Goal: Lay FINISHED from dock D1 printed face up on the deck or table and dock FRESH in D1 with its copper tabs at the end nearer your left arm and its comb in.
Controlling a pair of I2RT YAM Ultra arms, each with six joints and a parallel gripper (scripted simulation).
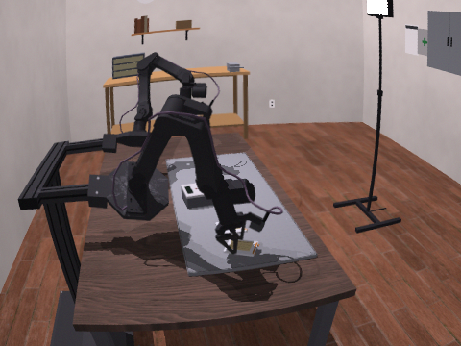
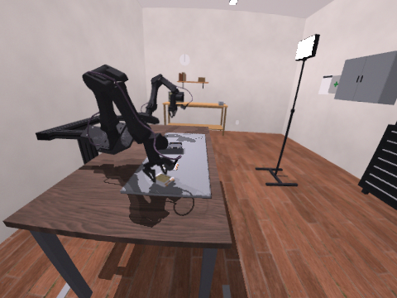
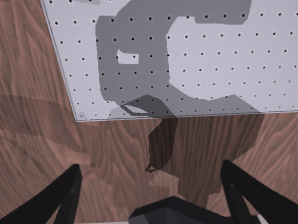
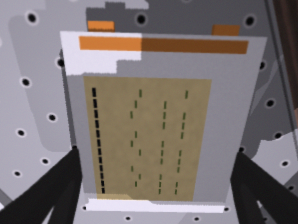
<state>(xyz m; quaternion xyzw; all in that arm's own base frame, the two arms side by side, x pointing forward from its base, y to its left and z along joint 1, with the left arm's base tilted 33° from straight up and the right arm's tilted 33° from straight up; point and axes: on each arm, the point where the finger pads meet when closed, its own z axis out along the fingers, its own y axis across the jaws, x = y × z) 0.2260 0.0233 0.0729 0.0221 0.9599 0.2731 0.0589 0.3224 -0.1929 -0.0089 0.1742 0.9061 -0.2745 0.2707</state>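
Observation:
FINISHED (image 1: 245, 246) (image 2: 164, 179) (image 4: 147, 135), a clear cassette with an olive gel, dark printed bands and two copper tabs, is face up in my right gripper (image 1: 238, 244) (image 2: 160, 176) (image 4: 157, 156). That gripper is shut on its two sides, with the tabs pointing away from the wrist. The cassette is low over the deck's near end; any gap beneath is hard to judge. My left gripper (image 2: 172, 112) (image 3: 151, 168) is open and empty, high above the table's far end. D1 and FRESH cannot be told apart; a pale part with copper (image 2: 176, 166) shows behind the right gripper.
The grey perforated deck (image 1: 288, 240) (image 2: 198, 178) (image 3: 225, 55) lies on the wooden table (image 1: 144, 298) (image 2: 83, 207). A white-topped box with a dark display (image 1: 190, 190) (image 2: 175, 146) stands on the deck, partly behind the right arm. The deck's edge is beside FINISHED.

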